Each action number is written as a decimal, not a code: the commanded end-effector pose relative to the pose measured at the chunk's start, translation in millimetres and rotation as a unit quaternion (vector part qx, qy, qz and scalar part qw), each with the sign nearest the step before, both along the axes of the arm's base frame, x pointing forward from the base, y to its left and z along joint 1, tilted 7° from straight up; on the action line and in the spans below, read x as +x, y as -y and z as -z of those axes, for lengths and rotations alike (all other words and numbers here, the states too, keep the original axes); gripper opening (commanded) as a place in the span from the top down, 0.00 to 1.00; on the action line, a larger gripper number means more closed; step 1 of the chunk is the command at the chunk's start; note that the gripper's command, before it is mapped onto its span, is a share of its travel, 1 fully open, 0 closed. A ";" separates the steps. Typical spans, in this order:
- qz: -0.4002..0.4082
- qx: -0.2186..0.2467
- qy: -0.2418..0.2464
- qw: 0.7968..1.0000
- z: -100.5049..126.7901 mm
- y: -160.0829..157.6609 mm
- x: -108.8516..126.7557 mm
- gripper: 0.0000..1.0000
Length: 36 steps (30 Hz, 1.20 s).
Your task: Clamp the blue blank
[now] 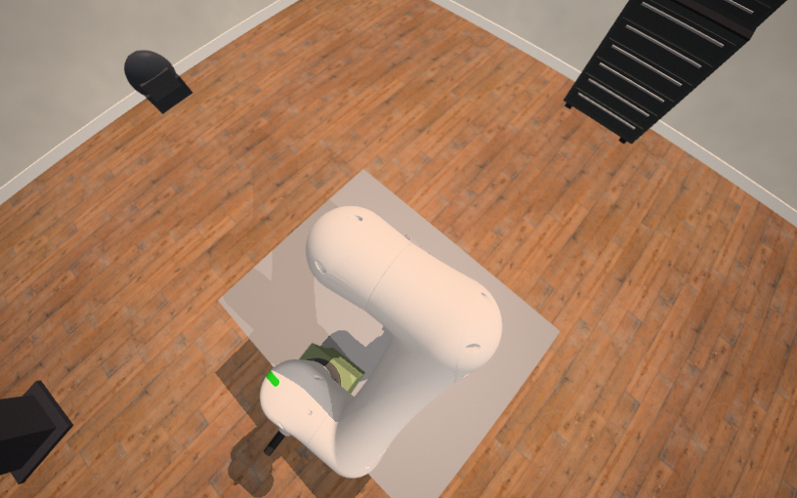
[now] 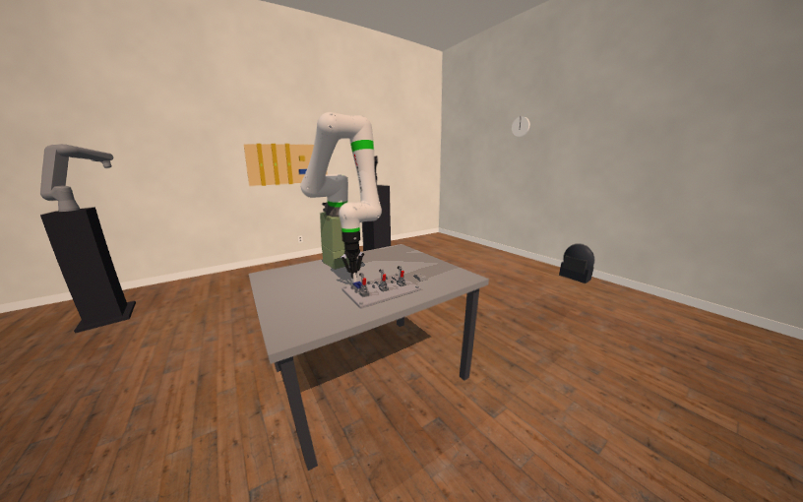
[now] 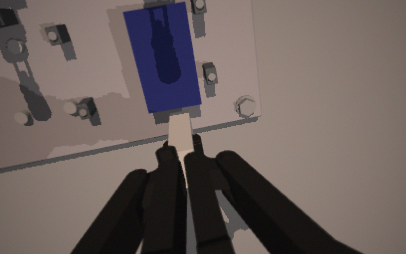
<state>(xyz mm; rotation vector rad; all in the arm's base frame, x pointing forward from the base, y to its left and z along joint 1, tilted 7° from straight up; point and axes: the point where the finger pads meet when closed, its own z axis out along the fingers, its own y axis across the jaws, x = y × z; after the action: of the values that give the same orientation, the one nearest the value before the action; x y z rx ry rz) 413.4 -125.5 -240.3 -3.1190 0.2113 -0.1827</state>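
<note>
Shut fingers set behind the blue blank, apparently for a nudge towards the stop

The table (image 1: 517, 346) (image 2: 301, 307) is spread below the hand, and over it the white arm (image 1: 423, 281) (image 2: 368, 183) is bent, so the gripper (image 2: 355, 281) (image 3: 182, 126) is pointed down. The fixture plate (image 2: 391, 296) (image 3: 230, 35) is seen ahead of the fingertips. On it the blue blank (image 2: 356, 284) (image 3: 175, 82) is laid, its short end turned to the hand; the fingers are pressed together, nothing gripped, presumably to serve as a blunt pusher. Beyond it the clamp's red handle (image 2: 364, 282) is left upright, unlocked, so loading is allowed. A gap is seen before the side block (image 3: 210, 71); seating should be checked. The finished part cannot be identified surely.
</note>
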 end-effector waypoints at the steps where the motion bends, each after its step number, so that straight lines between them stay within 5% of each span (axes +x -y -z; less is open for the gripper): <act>1: 0.000 0.000 0.000 1.000 -0.1 0.1 0.1 1.00; 36: 0.000 0.000 0.000 1.000 -1.0 1.2 8.0 1.00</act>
<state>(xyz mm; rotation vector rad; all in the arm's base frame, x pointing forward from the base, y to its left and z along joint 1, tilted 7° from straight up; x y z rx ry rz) 421.3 -126.6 -239.3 -3.1190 0.2113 -0.1826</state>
